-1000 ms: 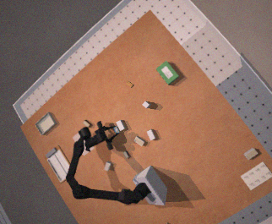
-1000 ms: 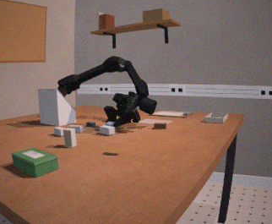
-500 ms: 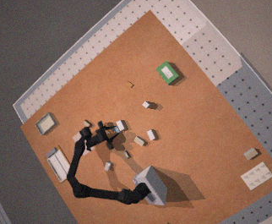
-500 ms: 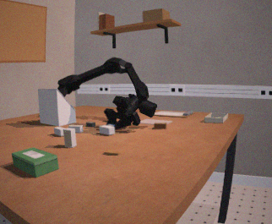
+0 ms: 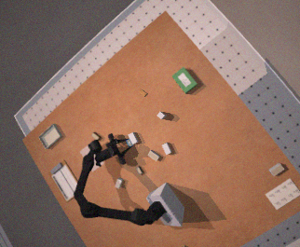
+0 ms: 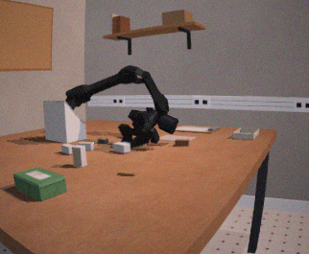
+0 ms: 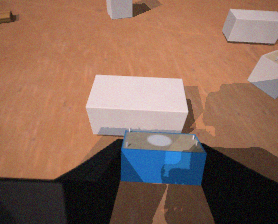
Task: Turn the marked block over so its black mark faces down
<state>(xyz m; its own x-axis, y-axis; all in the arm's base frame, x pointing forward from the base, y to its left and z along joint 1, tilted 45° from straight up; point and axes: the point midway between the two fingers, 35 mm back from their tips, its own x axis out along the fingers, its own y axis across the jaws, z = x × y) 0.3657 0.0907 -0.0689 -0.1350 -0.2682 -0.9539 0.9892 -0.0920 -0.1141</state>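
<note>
We judge the flip to be under way: our gripper (image 7: 163, 165) holds the blue marked block (image 7: 163, 163) low over the table, just beside a white block (image 7: 136, 103), and next must turn it mark-down. The jaws stand about half open, clamped on the block; no black mark shows.

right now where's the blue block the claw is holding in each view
Top: the blue block is a tiny blue speck at the claw, left of centre.
Exterior: not discernible; the dark claw hides it.
Wrist: bottom centre, between the dark fingers.
Shared landmark: the white block just beyond it, also seen from the top and the exterior.
</note>
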